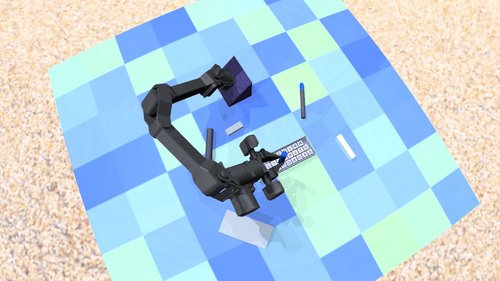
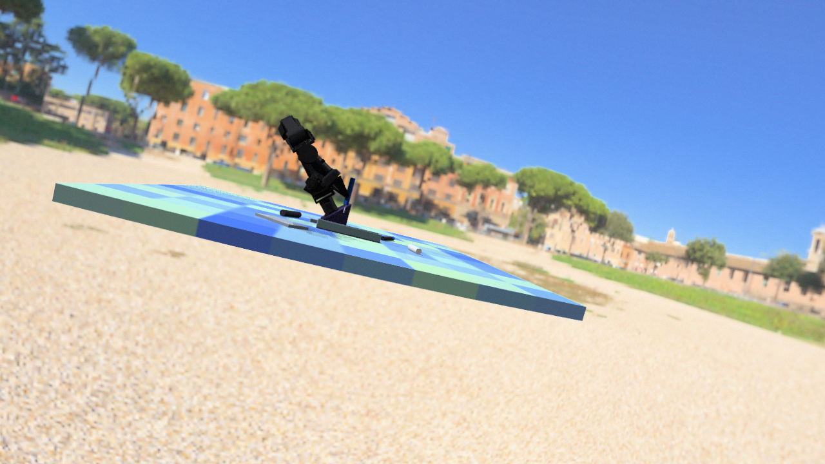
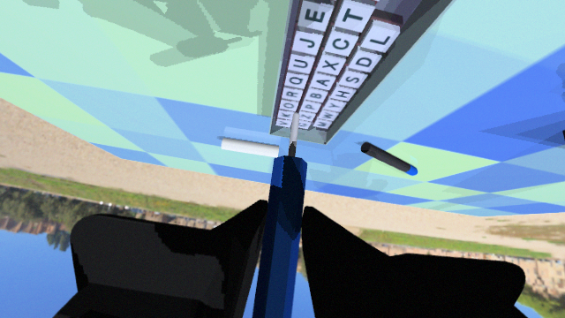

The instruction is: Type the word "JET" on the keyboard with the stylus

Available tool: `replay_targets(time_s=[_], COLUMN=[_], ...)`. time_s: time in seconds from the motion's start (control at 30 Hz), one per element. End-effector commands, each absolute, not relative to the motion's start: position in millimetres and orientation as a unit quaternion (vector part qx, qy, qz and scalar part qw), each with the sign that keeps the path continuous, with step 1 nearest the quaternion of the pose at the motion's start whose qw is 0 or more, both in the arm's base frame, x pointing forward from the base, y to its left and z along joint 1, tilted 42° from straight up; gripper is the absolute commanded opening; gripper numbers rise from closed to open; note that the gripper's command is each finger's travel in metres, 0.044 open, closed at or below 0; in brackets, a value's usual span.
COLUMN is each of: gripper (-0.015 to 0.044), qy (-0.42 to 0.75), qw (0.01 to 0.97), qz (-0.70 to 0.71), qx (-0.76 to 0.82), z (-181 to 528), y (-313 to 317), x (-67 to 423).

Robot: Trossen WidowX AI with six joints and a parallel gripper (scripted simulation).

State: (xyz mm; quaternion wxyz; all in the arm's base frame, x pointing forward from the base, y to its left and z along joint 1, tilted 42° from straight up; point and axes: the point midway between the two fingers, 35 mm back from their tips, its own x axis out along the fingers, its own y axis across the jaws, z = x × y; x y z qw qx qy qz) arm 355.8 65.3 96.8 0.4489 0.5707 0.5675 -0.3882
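Note:
My gripper [image 1: 275,161] [image 2: 339,202] [image 3: 284,211] is shut on the blue stylus [image 1: 282,156] [image 3: 282,221] [image 2: 350,189]. It hangs low over the left half of the small grey keyboard [image 1: 301,148] [image 3: 328,66] [image 2: 352,231], which lies on the checkered blue and green desk [image 1: 384,209] [image 2: 231,231]. In the wrist view the stylus's thin white tip [image 3: 294,128] points along the keyboard and lines up with its far end; keys J, E and T show near the top edge. I cannot tell whether the tip touches a key.
A grey pen with a blue cap [image 1: 302,101] [image 3: 388,159] lies behind the keyboard. A white cylinder [image 1: 346,146] [image 3: 249,147] [image 2: 414,249] lies to its right. A dark cylinder [image 1: 209,143], a small grey block [image 1: 233,128], a purple wedge [image 1: 237,82] and a pale flat card [image 1: 246,228] lie around the arm.

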Motion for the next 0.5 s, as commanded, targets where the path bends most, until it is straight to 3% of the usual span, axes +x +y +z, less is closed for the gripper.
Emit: replay_targets(time_s=[0.0,0.47], gripper=[0.0,0.0], qy=[0.568,0.568], qw=[0.438,0.438], qz=[-0.392,-0.392], qx=[0.577,0.576], z=[95.7,70.8], y=[64.4,41.6], x=[356.9,356.9])
